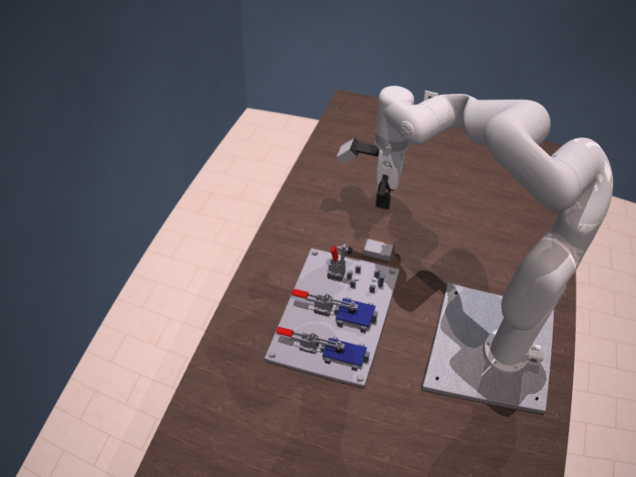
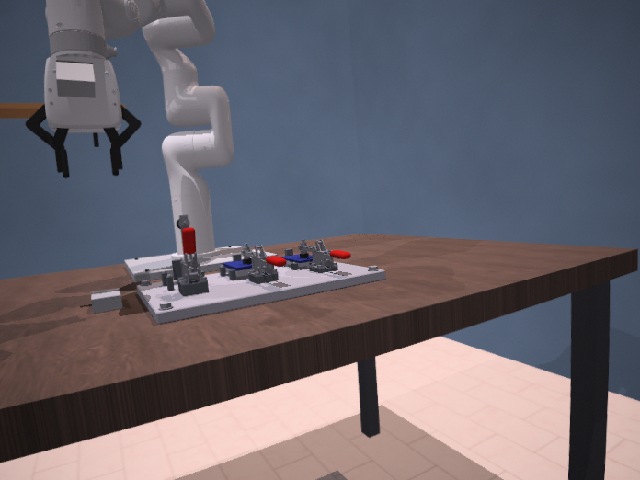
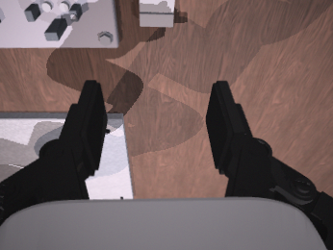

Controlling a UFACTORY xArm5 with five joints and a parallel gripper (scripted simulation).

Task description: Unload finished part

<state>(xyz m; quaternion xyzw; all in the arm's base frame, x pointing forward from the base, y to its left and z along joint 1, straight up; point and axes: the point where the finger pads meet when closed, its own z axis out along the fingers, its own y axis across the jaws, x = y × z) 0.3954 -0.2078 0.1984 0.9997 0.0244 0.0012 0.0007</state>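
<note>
My gripper (image 1: 382, 200) (image 2: 88, 167) (image 3: 157, 100) is open and empty, hanging high above the table beyond the fixture. The grey finished part (image 1: 378, 249) (image 2: 106, 301) (image 3: 156, 13) lies flat on the table, just off the far edge of the fixture plate (image 1: 308, 271) (image 2: 289, 286) (image 3: 19, 38). Two blue blanks (image 1: 355, 312) (image 1: 344, 352) (image 2: 236, 264) (image 2: 295, 257) sit in their nests, with the clamps' red handles (image 1: 299, 293) (image 1: 284, 332) lying flat. The third clamp's red handle (image 1: 333, 253) (image 2: 188, 240) stands upright beside the empty nest (image 1: 366, 277).
The arm's grey base plate (image 1: 461, 349) (image 3: 113, 159) lies right of the fixture. The white arm arches over the far right of the wooden table (image 1: 257, 410) (image 2: 413, 289).
</note>
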